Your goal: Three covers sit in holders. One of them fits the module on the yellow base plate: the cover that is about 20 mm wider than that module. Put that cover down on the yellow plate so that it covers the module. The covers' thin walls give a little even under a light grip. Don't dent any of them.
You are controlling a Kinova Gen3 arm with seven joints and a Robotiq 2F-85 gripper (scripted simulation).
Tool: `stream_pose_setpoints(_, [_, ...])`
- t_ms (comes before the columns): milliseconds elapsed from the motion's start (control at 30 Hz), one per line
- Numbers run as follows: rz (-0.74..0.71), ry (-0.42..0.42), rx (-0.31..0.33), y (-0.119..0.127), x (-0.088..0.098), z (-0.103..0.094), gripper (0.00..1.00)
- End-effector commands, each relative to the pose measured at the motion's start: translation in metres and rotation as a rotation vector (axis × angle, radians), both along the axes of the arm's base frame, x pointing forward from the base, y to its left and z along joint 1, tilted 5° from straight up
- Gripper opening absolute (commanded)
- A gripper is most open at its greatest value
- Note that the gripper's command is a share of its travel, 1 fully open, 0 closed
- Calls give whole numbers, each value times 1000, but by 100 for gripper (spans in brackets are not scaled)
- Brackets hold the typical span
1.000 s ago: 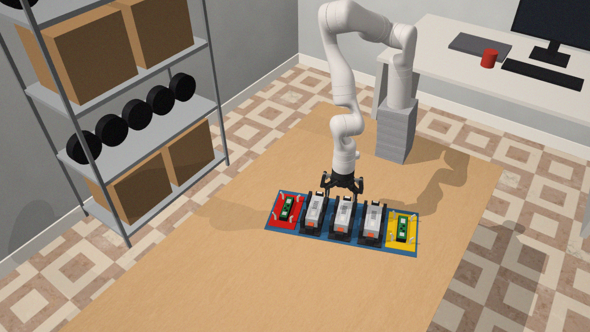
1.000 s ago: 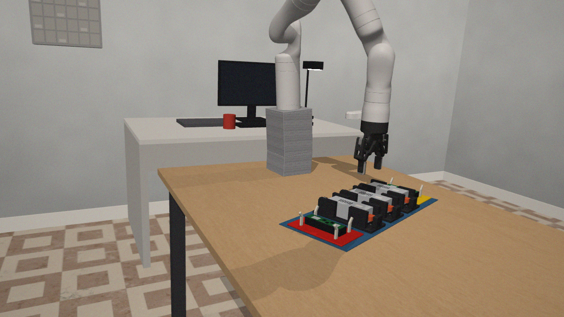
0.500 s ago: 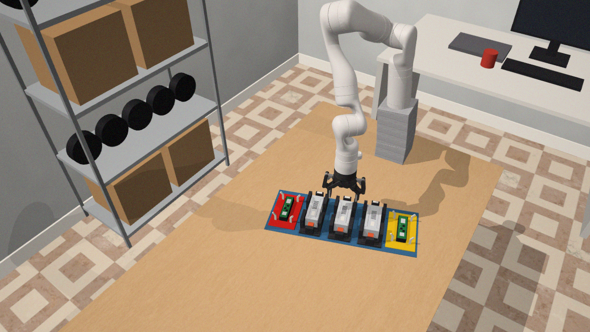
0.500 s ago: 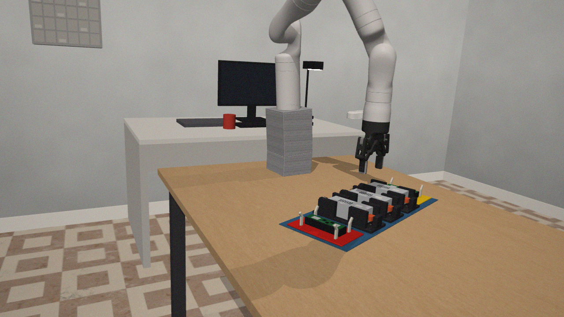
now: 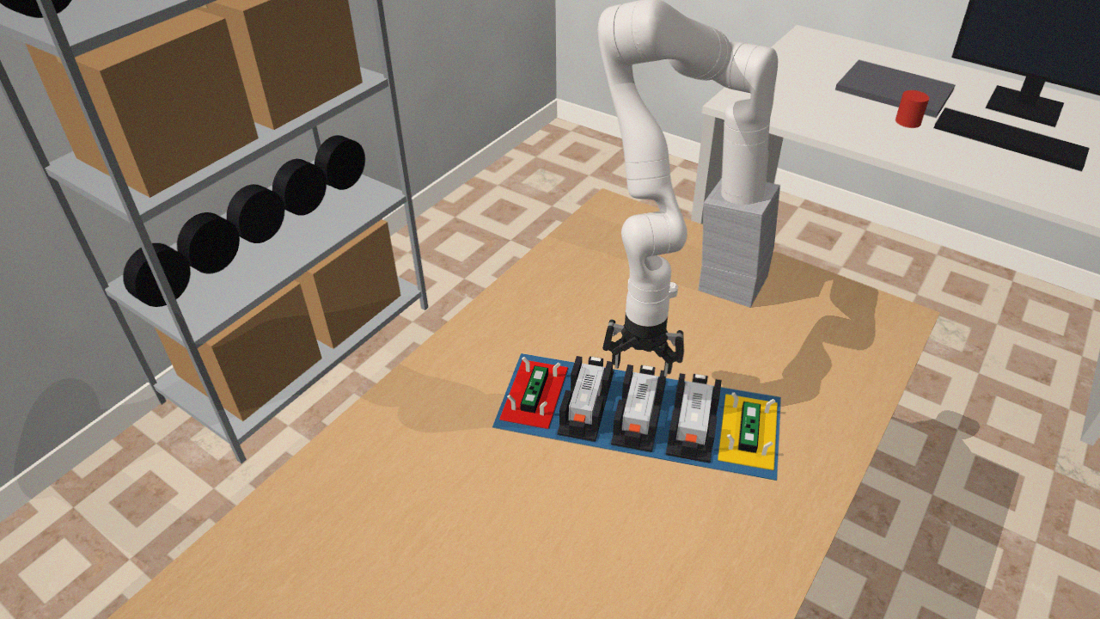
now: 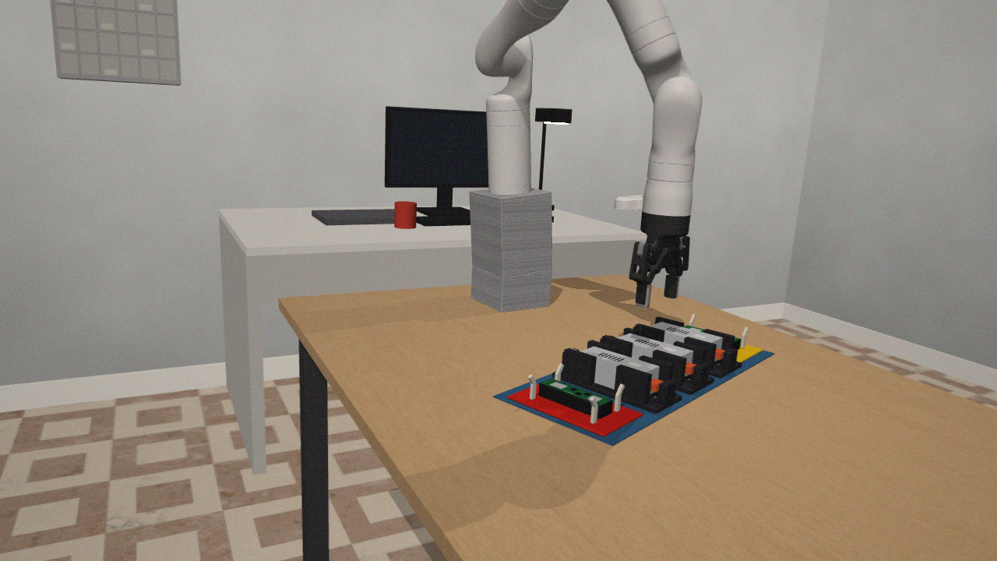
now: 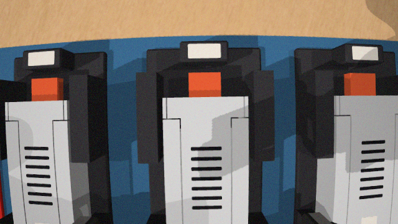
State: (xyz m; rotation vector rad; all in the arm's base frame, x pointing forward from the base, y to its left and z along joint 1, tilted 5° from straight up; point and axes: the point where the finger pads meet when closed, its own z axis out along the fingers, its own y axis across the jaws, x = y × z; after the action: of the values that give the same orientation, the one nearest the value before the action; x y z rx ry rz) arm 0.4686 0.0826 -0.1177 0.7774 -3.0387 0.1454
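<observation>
Three light grey covers sit in black holders in a row on a blue mat: the left cover, the middle cover and the right cover. The yellow base plate lies at the right end of the row and carries a green module. My gripper is open and empty. It hangs a little above the far end of the middle cover. Its fingers do not show in the wrist view.
A red plate with another green module lies at the left end of the row. The arm's grey pedestal stands at the table's far end. A shelf rack and a white desk stand off the table.
</observation>
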Motion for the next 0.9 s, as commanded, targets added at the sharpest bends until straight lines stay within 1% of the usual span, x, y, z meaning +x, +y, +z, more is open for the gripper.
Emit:
stream_pose_setpoints(0, [0,-2,0,0,1,1,100])
stream_pose_setpoints(367, [0,-2,0,3,-1,-5,100])
stream_pose_setpoints(600, [0,-2,0,3,-1,-5,100])
stream_pose_setpoints(867, [0,-2,0,2,-1,-21,100])
